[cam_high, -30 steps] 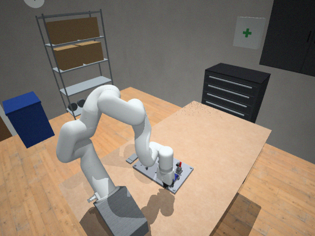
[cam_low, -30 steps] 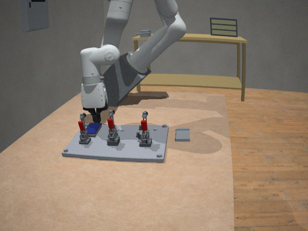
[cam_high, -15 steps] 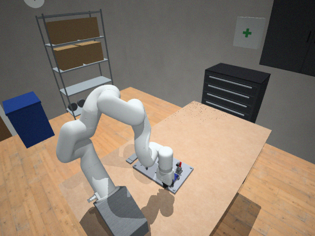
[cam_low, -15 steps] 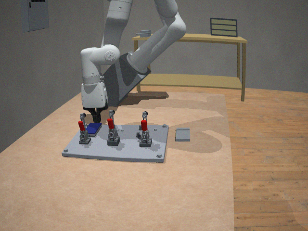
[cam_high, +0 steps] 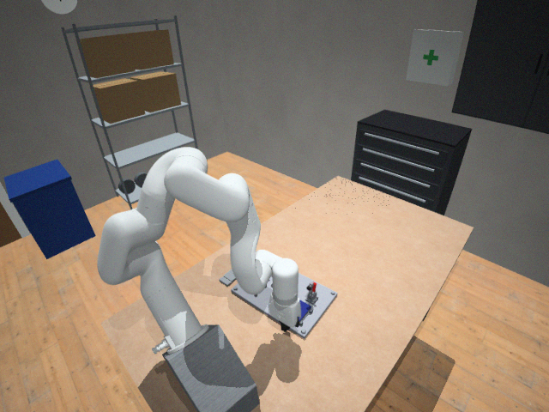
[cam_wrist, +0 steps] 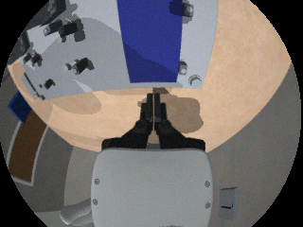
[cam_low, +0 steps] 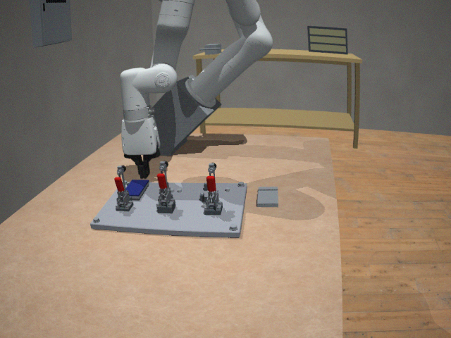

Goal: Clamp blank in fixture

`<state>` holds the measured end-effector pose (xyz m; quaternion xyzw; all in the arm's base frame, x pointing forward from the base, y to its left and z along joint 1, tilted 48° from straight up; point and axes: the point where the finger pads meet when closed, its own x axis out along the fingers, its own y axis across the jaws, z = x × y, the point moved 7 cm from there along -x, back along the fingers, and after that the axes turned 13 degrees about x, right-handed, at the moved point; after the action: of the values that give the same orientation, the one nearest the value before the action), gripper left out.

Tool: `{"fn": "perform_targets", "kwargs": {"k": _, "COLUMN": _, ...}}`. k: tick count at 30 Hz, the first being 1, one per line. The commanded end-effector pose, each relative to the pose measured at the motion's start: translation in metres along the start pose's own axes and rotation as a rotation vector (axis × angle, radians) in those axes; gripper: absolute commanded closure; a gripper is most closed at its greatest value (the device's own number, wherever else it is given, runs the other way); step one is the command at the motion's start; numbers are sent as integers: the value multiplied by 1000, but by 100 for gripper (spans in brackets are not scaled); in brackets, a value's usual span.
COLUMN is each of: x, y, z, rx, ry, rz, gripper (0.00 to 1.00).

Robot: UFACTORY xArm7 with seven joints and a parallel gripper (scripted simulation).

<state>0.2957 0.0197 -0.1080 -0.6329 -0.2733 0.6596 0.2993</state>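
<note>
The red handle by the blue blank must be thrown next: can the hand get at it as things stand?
Probably yes. The hand, shut on nothing, hangs just behind the blue blank, and the upright red handle beside it stands free.
</note>
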Motion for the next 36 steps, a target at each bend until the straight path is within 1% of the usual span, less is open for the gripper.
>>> {"fn": "perform_targets", "kwargs": {"k": 1, "x": -16, "y": 1, "z": -1, "rx": 0, "ry": 4, "rz": 4, "gripper": 100}}
{"fn": "perform_targets", "kwargs": {"k": 4, "x": -31, "y": 1, "z": -1, "rx": 0, "ry": 4, "rz": 4, "gripper": 100}}
{"fn": "perform_targets", "kwargs": {"k": 7, "x": -38, "y": 1, "z": -1, "rx": 0, "ry": 4, "rz": 4, "gripper": 100}}
{"fn": "perform_targets", "kwargs": {"k": 36, "x": -38, "y": 1, "z": -1, "rx": 0, "ry": 4, "rz": 4, "gripper": 100}}
